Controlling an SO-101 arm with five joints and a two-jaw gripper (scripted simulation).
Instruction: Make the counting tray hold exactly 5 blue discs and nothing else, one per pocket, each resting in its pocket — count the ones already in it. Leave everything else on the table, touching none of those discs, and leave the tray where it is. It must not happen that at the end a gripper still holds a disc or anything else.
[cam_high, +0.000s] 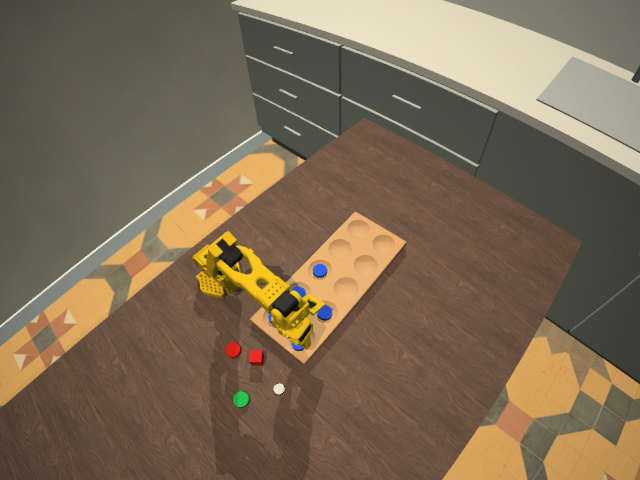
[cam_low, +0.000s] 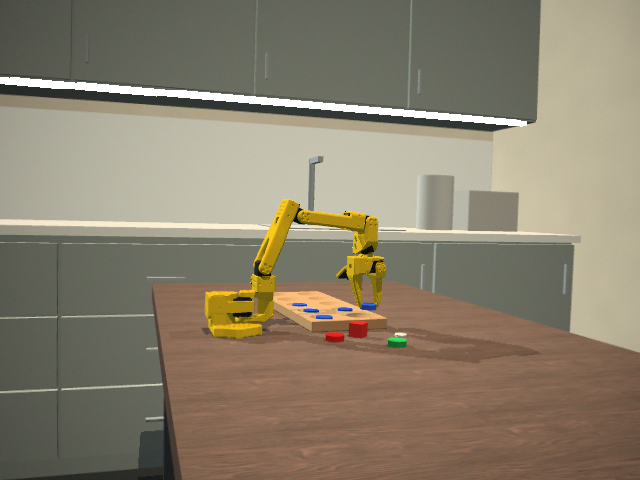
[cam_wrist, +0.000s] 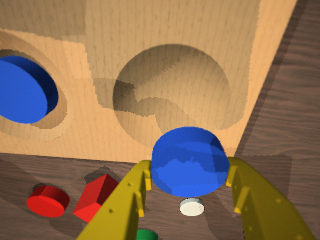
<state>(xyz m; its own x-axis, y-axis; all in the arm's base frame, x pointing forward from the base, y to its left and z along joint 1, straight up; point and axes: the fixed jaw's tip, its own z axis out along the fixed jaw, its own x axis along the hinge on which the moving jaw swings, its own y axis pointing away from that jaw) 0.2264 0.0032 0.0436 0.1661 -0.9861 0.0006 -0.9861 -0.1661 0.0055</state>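
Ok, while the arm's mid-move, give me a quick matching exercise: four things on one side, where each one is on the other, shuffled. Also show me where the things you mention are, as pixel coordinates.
Things
1. pincer (cam_high: 305, 345) (cam_low: 369, 305) (cam_wrist: 190, 167)
2. red cube (cam_high: 255, 357) (cam_low: 357, 329) (cam_wrist: 98, 198)
3. green disc (cam_high: 240, 399) (cam_low: 397, 342) (cam_wrist: 147, 235)
4. counting tray (cam_high: 379, 260) (cam_low: 338, 325) (cam_wrist: 100, 142)

Places or states
A. on the table, between the red disc (cam_high: 233, 349) (cam_low: 334, 337) (cam_wrist: 47, 201) and the tray
B. shut on a blue disc (cam_high: 297, 346) (cam_low: 368, 306) (cam_wrist: 190, 162)
C. has four blue discs in its pockets
D. on the table, farther from the tray than the white disc (cam_high: 279, 388) (cam_low: 400, 334) (cam_wrist: 192, 207)

Pairs: 1-B, 2-A, 3-D, 4-C
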